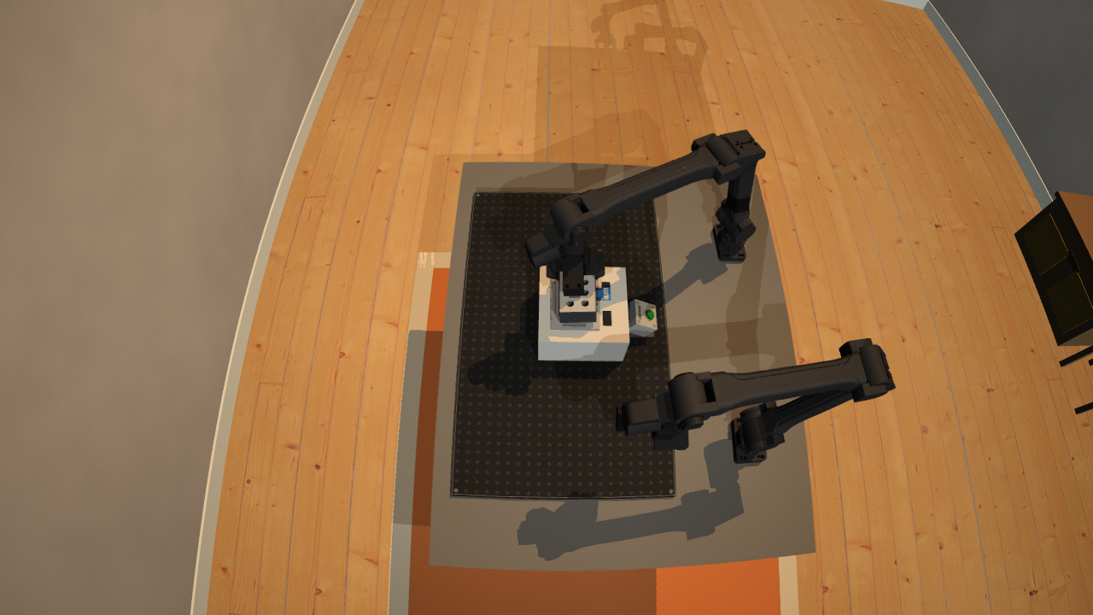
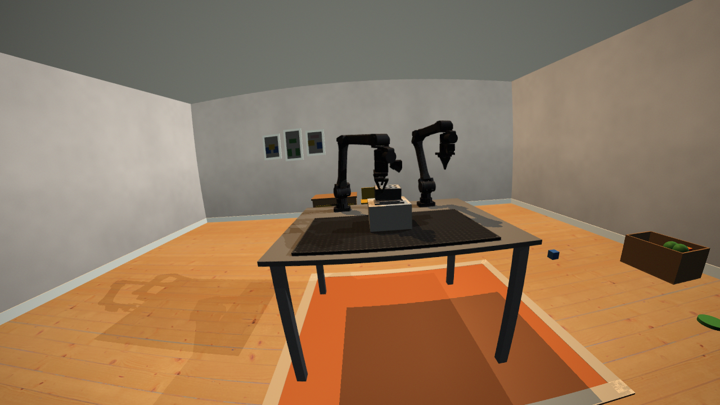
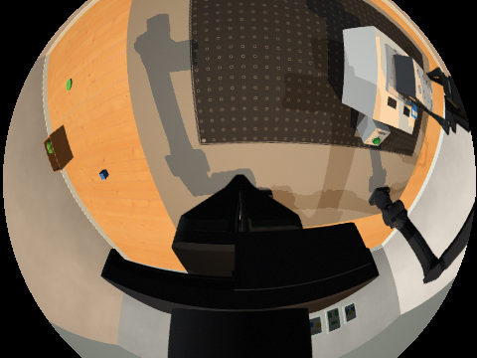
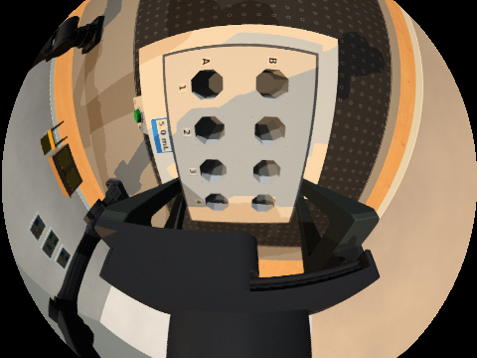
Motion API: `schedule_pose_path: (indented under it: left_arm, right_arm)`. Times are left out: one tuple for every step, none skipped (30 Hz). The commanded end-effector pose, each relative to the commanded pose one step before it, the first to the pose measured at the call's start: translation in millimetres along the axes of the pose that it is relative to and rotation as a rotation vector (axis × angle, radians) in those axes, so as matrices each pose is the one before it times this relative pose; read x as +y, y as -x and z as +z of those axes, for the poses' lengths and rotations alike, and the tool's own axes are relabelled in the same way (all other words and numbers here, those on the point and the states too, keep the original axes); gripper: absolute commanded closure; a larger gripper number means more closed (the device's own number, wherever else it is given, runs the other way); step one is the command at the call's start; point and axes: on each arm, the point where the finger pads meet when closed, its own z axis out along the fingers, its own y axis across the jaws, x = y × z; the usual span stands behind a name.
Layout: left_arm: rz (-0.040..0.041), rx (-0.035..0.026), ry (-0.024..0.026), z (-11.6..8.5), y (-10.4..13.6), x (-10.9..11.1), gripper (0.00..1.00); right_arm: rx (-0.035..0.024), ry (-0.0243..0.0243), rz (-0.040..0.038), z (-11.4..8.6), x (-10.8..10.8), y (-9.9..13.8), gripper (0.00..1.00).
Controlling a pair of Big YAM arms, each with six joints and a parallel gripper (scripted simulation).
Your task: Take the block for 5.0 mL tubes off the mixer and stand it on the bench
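The grey block with tube holes (image 1: 578, 314) (image 2: 391, 194) (image 3: 405, 75) (image 4: 238, 109) is on top of the white mixer (image 1: 582, 350) (image 2: 390, 217) (image 3: 360, 65) (image 4: 326, 99). I cannot make out any tilt. The mixer stands on the dark perforated board. My right gripper (image 2: 382, 187) (image 4: 239, 181) is shut on the block, one finger on each side near rows 3 and 4. A blue "5.0 mL" label (image 4: 161, 135) shows beside the block; the lever is not clearly visible. My left gripper (image 2: 444, 166) (image 3: 239, 181) is shut and empty, raised to the side of the mixer.
A small box with a green button (image 1: 646, 314) (image 3: 373, 133) stands just in front of the mixer. The perforated board (image 1: 519, 451) (image 2: 332, 241) (image 3: 238, 99) extends to both sides of the mixer. The right arm reaches over the mixer's far side in the top view.
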Motion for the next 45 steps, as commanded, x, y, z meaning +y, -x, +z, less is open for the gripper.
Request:
schedule_pose_path:
  left_arm:
    - [-0.0001, -0.01032, 0.00248, -3.47, 1.31, -1.94, 1.0]
    - [0.0, 0.00019, -0.00007, 0.02, -0.02, -0.01, 1.0]
    - [0.0, 0.0, 0.0, 0.0, 0.0, 0.0, 1.0]
    - [0.0, 0.0, 0.0, 0.0, 0.0, 0.0, 1.0]
    - [0.0, 0.00019, -0.00007, 0.02, -0.02, -0.01, 1.0]
    - [0.0, 0.00019, -0.00007, 0.02, -0.02, -0.01, 1.0]
    - [0.0, 0.00019, -0.00007, 0.02, -0.02, -0.01, 1.0]
    - [0.0, 0.00019, -0.00007, 0.02, -0.02, -0.01, 1.0]
    - [0.0, 0.00019, -0.00007, 0.02, -0.02, -0.01, 1.0]
    - [0.0, 0.00019, -0.00007, 0.02, -0.02, -0.01, 1.0]
    - [0.0, 0.00019, -0.00007, 0.02, -0.02, -0.01, 1.0]
    - [0.0, 0.00019, -0.00007, 0.02, -0.02, -0.01, 1.0]
    - [0.0, 0.00019, -0.00007, 0.02, -0.02, -0.01, 1.0]
    - [0.0, 0.00019, -0.00007, 0.02, -0.02, -0.01, 1.0]
    - [0.0, 0.00019, -0.00007, 0.02, -0.02, -0.01, 1.0]
    - [0.0, 0.00019, -0.00007, 0.02, -0.02, -0.01, 1.0]
    - [0.0, 0.00019, -0.00007, 0.02, -0.02, -0.01, 1.0]
    - [0.0, 0.00019, -0.00007, 0.02, -0.02, -0.01, 1.0]
    - [0.0, 0.00019, -0.00007, 0.02, -0.02, -0.01, 1.0]
    - [0.0, 0.0, 0.0, 0.0, 0.0, 0.0, 1.0]
    - [0.0, 0.0, 0.0, 0.0, 0.0, 0.0, 1.0]
    - [0.0, 0.00019, -0.00007, 0.02, -0.02, -0.01, 1.0]
    - [0.0, 0.00019, -0.00007, 0.02, -0.02, -0.01, 1.0]
    - [0.0, 0.00019, -0.00007, 0.02, -0.02, -0.01, 1.0]
    - [0.0, 0.00019, -0.00007, 0.02, -0.02, -0.01, 1.0]
    - [0.0, 0.00019, -0.00007, 0.02, -0.02, -0.01, 1.0]
    - [0.0, 0.00019, -0.00007, 0.02, -0.02, -0.01, 1.0]
    - [0.0, 0.00019, -0.00007, 0.02, -0.02, -0.01, 1.0]
    - [0.0, 0.00019, -0.00007, 0.02, -0.02, -0.01, 1.0]
    - [0.0, 0.00019, -0.00007, 0.02, -0.02, -0.01, 1.0]
    - [0.0, 0.00019, -0.00007, 0.02, -0.02, -0.01, 1.0]
    - [0.0, 0.00019, -0.00007, 0.02, -0.02, -0.01, 1.0]
    - [0.0, 0.00019, -0.00007, 0.02, -0.02, -0.01, 1.0]
    - [0.0, 0.00019, -0.00007, 0.02, -0.02, -0.01, 1.0]
    - [0.0, 0.00019, -0.00007, 0.02, -0.02, -0.01, 1.0]
    - [0.0, 0.00019, -0.00007, 0.02, -0.02, -0.01, 1.0]
    - [0.0, 0.0, 0.0, 0.0, 0.0, 0.0, 1.0]
    - [0.0, 0.0, 0.0, 0.0, 0.0, 0.0, 1.0]
    - [0.0, 0.00019, -0.00007, 0.02, -0.02, -0.01, 1.0]
    - [0.0, 0.00019, -0.00007, 0.02, -0.02, -0.01, 1.0]
    - [0.0, 0.00019, -0.00007, 0.02, -0.02, -0.01, 1.0]
    - [0.0, 0.00019, -0.00007, 0.02, -0.02, -0.01, 1.0]
    - [0.0, 0.00019, -0.00007, 0.02, -0.02, -0.01, 1.0]
    - [0.0, 0.00019, -0.00007, 0.02, -0.02, -0.01, 1.0]
    - [0.0, 0.00019, -0.00007, 0.02, -0.02, -0.01, 1.0]
  right_arm:
    - [-0.09107, -0.16239, -0.00988, -81.0, -8.5, 15.3, 1.0]
    - [-0.00152, -0.0032, -0.00013, -2.19, 0.55, -0.19, 1.0]
    - [0.0, 0.0, 0.0, 0.0, 0.0, 0.0, 1.0]
    - [0.0, 0.0, 0.0, 0.0, 0.0, 0.0, 1.0]
    - [0.00207, 0.00358, 0.00025, -0.69, 1.35, -0.64, 1.0]
    - [0.00147, 0.00261, 0.00019, -0.55, 0.98, -0.5, 1.0]
    - [0.00147, 0.00261, 0.00019, -0.55, 0.99, -0.5, 1.0]
    - [0.0001, -0.00028, 0.00004, -0.8, 0.39, -0.12, 1.0]
    - [0.00011, -0.00006, 0.00004, -0.54, 0.33, -0.16, 1.0]
    - [0.00011, -0.00006, 0.00004, -0.54, 0.33, -0.16, 1.0]
    - [0.00011, -0.00028, 0.00004, -0.68, 0.41, -0.15, 1.0]
    - [0.00012, -0.00006, 0.00004, -0.54, 0.34, -0.16, 1.0]
    - [0.00012, -0.00006, 0.00004, -0.54, 0.34, -0.16, 1.0]
    - [0.00012, -0.00028, 0.00004, -0.68, 0.42, -0.15, 1.0]
    - [0.00013, -0.00006, 0.00004, -0.54, 0.34, -0.15, 1.0]
    - [0.00013, -0.00006, 0.00004, -0.54, 0.34, -0.16, 1.0]
    - [0.00355, -0.00205, 0.00004, -0.68, 0.12, -0.74, 1.0]
    - [-0.00009, 0.00005, 0.00005, -0.54, 0.36, -0.12, 1.0]
    - [-0.00044, 0.00002, 0.00004, -0.54, 0.34, -0.05, 1.0]
    - [0.0, 0.0, 0.0, 0.0, 0.0, 0.0, 1.0]
    - [0.0, 0.0, 0.0, 0.0, 0.0, 0.0, 1.0]
    - [-0.00067, -0.00095, 0.0, -0.68, 0.24, -0.04, 1.0]
    - [-0.00006, 0.00003, 0.00005, -0.54, 0.36, -0.12, 1.0]
    - [-0.00046, -0.00074, -0.00024, -0.43, 0.1, 0.0, 1.0]
    - [-0.00046, -0.00097, -0.00005, -0.67, 0.25, -0.02, 1.0]
    - [-0.00048, -0.0008, -0.00005, -0.43, 0.09, 0.01, 1.0]
    - [-0.00039, -0.00063, -0.00004, -0.43, 0.13, -0.01, 1.0]
    - [-0.0003, -0.00068, -0.00004, -0.47, 0.19, 0.0, 1.0]
    - [0.00014, 0.00038, 0.00001, 0.17, -0.01, 0.04, 1.0]
    - [0.00019, 0.00048, 0.00001, 0.24, -0.02, 0.04, 1.0]
    - [0.00208, 0.00393, 0.00019, 2.33, -0.46, 0.21, 1.0]
    - [0.00181, 0.00359, 0.00016, 2.26, -0.54, 0.22, 1.0]
    - [0.00178, 0.00354, 0.00016, 2.26, -0.56, 0.22, 1.0]
    - [0.00155, 0.00288, 0.00014, 2.02, -0.52, 0.26, 1.0]
    - [0.00169, 0.00317, -0.0001, 1.87, -0.61, 0.02, 1.0]
    - [-0.00019, -0.00034, 0.00017, 2.15, -1.51, 0.55, 1.0]
    - [0.0, 0.0, 0.0, 0.0, 0.0, 0.0, 1.0]
    - [0.0, 0.0, 0.0, 0.0, 0.0, 0.0, 1.0]
    - [-0.00002, 0.00001, -0.00001, 2.16, -1.37, 0.59, 1.0]
    - [-0.00002, -0.00021, -0.00001, 2.02, -1.29, 0.59, 1.0]
    - [-0.00001, 0.0, -0.00001, 2.17, -1.35, 0.59, 1.0]
    - [-0.00001, 0.0, -0.00001, 2.18, -1.35, 0.58, 1.0]
    - [-0.00001, -0.00022, -0.00001, 2.05, -1.26, 0.59, 1.0]
    - [0.00009, 0.00017, 0.0, 2.19, -1.29, 0.56, 1.0]
    - [0.00185, 0.0036, 0.00017, 2.2, -0.44, 0.12, 1.0]
